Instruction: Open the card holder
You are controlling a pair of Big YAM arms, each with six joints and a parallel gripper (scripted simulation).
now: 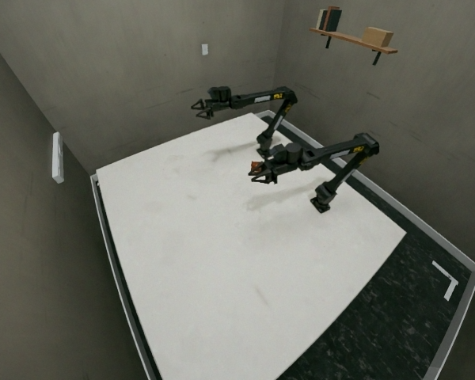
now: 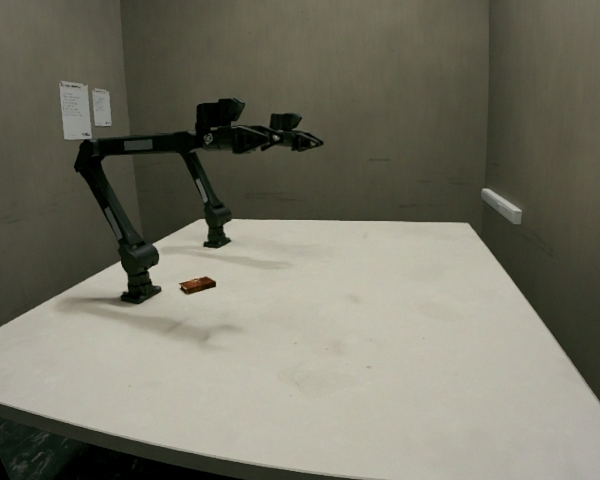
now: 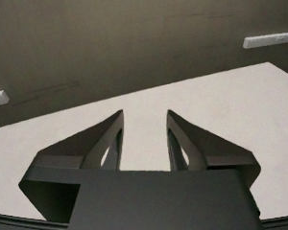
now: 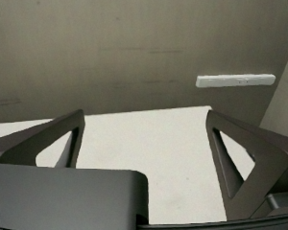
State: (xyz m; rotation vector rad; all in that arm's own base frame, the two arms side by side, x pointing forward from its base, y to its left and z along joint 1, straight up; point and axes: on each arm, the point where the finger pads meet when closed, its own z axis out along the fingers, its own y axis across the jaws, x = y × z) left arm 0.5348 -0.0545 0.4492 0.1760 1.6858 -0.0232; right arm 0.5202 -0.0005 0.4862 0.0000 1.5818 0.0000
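The card holder (image 2: 197,284) is a small brown flat case. It lies on the white table and looks closed. It sits just in front of the right arm's base (image 2: 140,294). In the top view the card holder (image 1: 255,165) shows partly behind the left gripper. My left gripper (image 1: 257,176) hangs high above the table, partly open with a narrow gap and nothing between the fingers. My right gripper (image 1: 195,111) (image 4: 145,116) is also high in the air, wide open and empty. Both grippers point level at the far wall. Neither wrist view shows the holder.
The left arm's base (image 2: 217,240) stands further along the same table edge. A white bar (image 2: 501,205) is fixed to the wall that the grippers face. A shelf (image 1: 352,39) with books and a box hangs high on the wall behind the arms.
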